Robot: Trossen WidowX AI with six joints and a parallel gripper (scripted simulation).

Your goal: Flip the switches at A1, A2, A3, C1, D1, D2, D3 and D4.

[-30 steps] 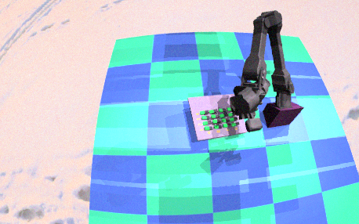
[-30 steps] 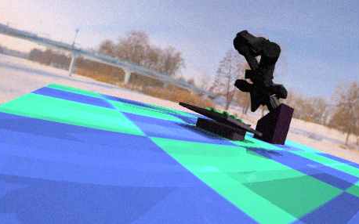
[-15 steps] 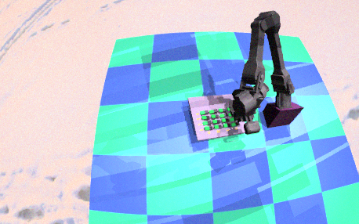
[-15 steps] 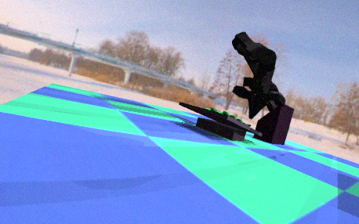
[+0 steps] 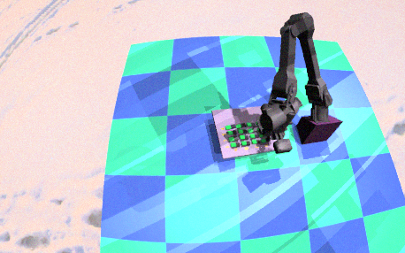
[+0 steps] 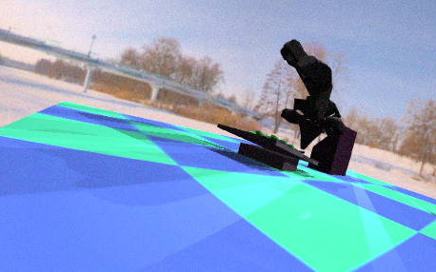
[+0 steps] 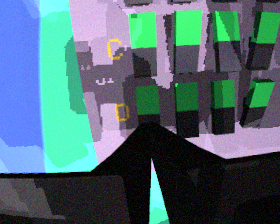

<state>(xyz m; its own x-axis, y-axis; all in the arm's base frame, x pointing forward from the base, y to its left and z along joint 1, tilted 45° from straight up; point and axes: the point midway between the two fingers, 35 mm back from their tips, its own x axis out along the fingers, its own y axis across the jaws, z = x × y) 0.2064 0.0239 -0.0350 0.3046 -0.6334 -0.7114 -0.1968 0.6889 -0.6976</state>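
Jaws closed over D1, near end in line

The jaws (image 5: pixel 271 135) (image 6: pixel 303 148) are shut, empty, their tips at or just above the dark end of the green-and-black rocker switch D1 (image 7: pixel 147 100); contact cannot be told. Left of it in the wrist view, the blue-and-green checked bench (image 5: pixel 201 199) (image 6: pixel 262 200) (image 7: pixel 16 75) shows beyond the flat lilac rectangular panel's edge (image 5: pixel 226 153) (image 6: pixel 233 130) (image 7: pixel 83 15), giving side room. If the dark end stands raised, press there, straight down, well off the pivot, until the green end rises; then lift before shifting sideways. To the right, the green-and-black rocker switch D2 (image 7: pixel 187 97) is close beside, so sideways drift could catch it. Farther right, the top view shows the dark purple base block (image 5: pixel 316 133) (image 6: pixel 348 147) apart from the panel; retreat upward looks safest.
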